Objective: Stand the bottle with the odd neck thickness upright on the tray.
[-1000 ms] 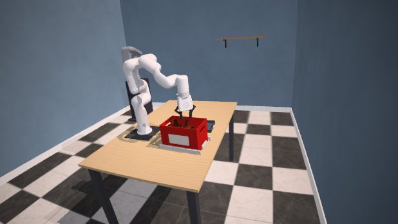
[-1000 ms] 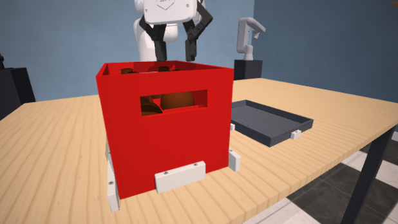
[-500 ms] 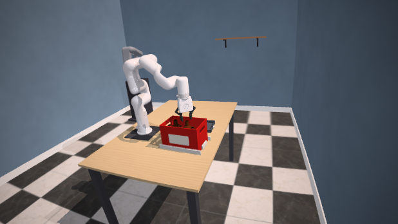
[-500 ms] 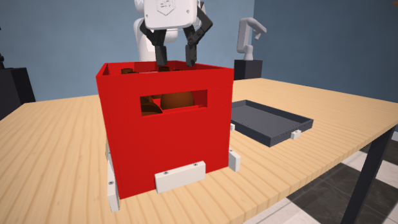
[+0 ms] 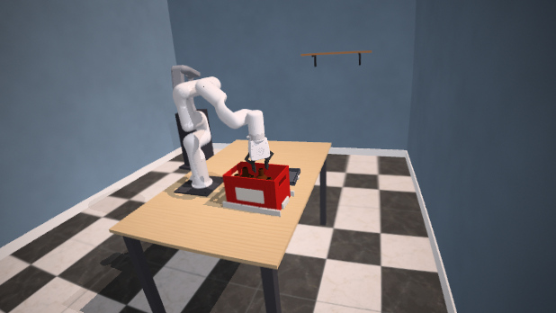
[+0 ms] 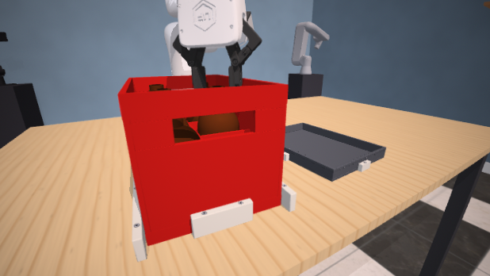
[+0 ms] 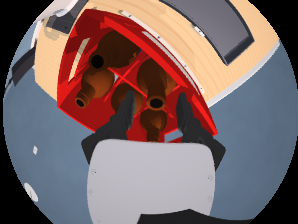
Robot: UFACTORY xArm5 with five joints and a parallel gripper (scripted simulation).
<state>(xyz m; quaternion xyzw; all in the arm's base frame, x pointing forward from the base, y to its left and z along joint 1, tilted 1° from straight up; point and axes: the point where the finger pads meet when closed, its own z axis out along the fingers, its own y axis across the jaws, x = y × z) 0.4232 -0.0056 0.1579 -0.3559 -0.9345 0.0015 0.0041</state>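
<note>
The red crate (image 5: 273,198) (image 6: 214,170) (image 7: 66,75) stands level on the table. Five brown bottles stand in it. The wrist view shows mouths at one bottle (image 7: 97,61), a second bottle (image 7: 81,101) and a third bottle (image 7: 156,103); a fourth bottle (image 7: 153,122) is nearer the gripper. A fifth bottle (image 7: 120,96) is partly hidden by the left finger. My gripper (image 5: 260,168) (image 6: 218,82) (image 7: 156,99) is partly open and points down, its fingertips at the crate's rim height, either side of the third bottle's mouth. Neck thickness cannot be compared. The dark tray (image 5: 294,176) (image 6: 309,164) (image 7: 212,25) is empty.
White stop blocks (image 6: 222,218) (image 5: 252,209) line the crate's foot. A small white block (image 6: 364,166) sits at the tray's edge. The crate's walls rise around the bottles, with inner dividers between them. The tray lies beside the crate near the table's edge.
</note>
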